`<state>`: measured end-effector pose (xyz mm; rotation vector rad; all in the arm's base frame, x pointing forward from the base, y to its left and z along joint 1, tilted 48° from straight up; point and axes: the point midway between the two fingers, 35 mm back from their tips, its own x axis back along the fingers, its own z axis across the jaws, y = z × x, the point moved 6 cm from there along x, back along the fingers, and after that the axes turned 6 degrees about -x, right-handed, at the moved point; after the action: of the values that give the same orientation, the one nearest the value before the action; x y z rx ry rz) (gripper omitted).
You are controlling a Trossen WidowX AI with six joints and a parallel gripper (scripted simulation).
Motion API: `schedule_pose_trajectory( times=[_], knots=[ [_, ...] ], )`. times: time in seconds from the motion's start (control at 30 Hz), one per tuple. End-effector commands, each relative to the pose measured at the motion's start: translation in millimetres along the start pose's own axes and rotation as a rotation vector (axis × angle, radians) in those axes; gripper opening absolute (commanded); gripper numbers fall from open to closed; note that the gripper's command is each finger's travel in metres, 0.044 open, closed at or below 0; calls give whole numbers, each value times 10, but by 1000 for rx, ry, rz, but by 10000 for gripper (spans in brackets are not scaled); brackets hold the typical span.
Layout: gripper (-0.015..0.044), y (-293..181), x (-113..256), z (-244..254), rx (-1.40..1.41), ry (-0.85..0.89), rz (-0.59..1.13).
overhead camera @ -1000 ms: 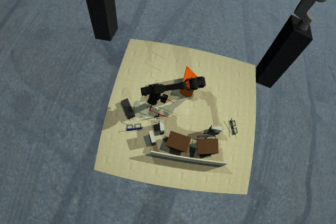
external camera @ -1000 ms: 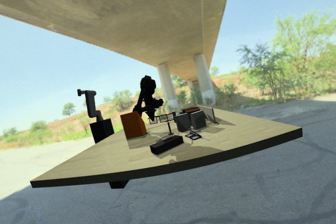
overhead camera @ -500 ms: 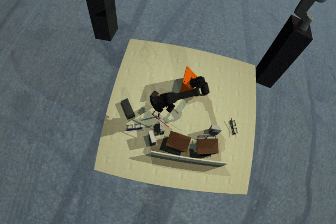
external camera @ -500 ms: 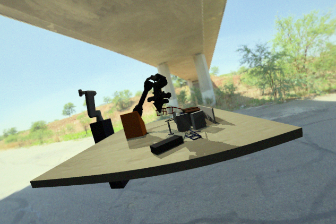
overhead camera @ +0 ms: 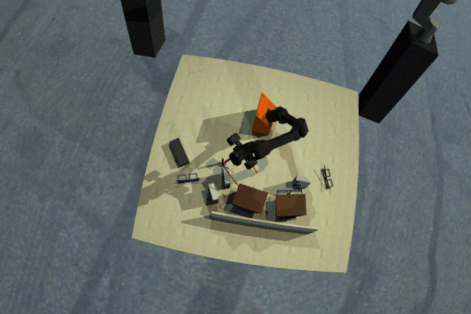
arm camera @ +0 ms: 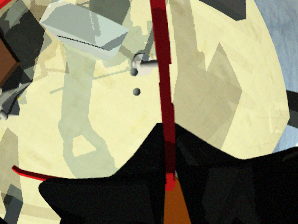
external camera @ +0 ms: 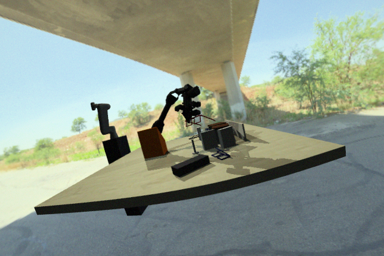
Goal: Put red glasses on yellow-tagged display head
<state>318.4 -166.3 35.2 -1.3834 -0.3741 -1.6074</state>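
Note:
My gripper (external camera: pixel 188 121) (arm camera: pixel 165 128) is shut on the red glasses (overhead camera: pixel 231 175) (external camera: pixel 208 117) (arm camera: pixel 162 65), held in the air above the table. In the top view one long red part runs down to the corner of a brown-topped block (overhead camera: pixel 250 198); whether they touch cannot be told. A second brown-topped block (overhead camera: pixel 291 204) stands right of it, with blue glasses (overhead camera: pixel 289 191) along its upper edge. These blocks look like the two display heads. Noses, ears and the yellow tag cannot be made out, so I cannot tell which head carries the tag.
Two upright grey slabs (external camera: pixel 210 140) (external camera: pixel 227 137) stand near the left block. A thin post (external camera: pixel 194 147) is beside them. A long low panel (overhead camera: pixel 265 222) runs behind the heads. A black box (overhead camera: pixel 178 152) (external camera: pixel 190 165), blue glasses (overhead camera: pixel 187 178) and black glasses (overhead camera: pixel 327 178) lie farther out.

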Motion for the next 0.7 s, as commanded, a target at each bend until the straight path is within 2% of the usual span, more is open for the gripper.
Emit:
schedule_pose_trajectory(
  times=[0.0,0.67],
  knots=[
    [0,-117,103,182,-68,-33,-25],
    [0,-812,541,1019,-395,-82,-220]
  ],
)
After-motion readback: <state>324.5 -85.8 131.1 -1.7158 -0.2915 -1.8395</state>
